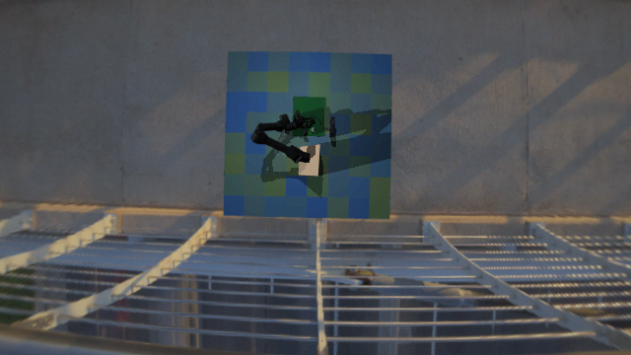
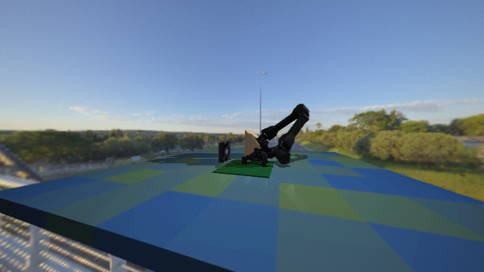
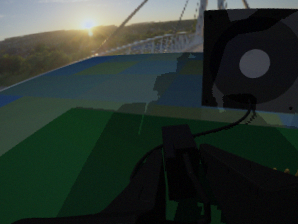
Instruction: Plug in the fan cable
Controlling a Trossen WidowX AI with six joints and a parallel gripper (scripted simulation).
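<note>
Checkered tabletop [image 1: 345,197] [image 2: 227,211] [image 3: 50,102] below — the fan [image 1: 333,132] [image 2: 224,152] [image 3: 254,63] (edge-on from above) faces the wrist view.

Under the tool [image 1: 313,124] [image 2: 245,159] [image 3: 180,153], which is coloured black, the board [image 1: 308,105] [image 2: 242,172] [image 3: 45,150] is plain green. Around both, the desk [image 1: 237,104] [image 2: 227,227] [image 3: 107,85] is patterned in squares of blue, grey-teal and olive green. Ahead of the tool, the black fan [image 1: 333,132] [image 2: 221,152] [image 3: 210,60] is marked by a pale grey round centre. Between the fingertips, the plug [image 3: 179,137] is coloured black.
</note>
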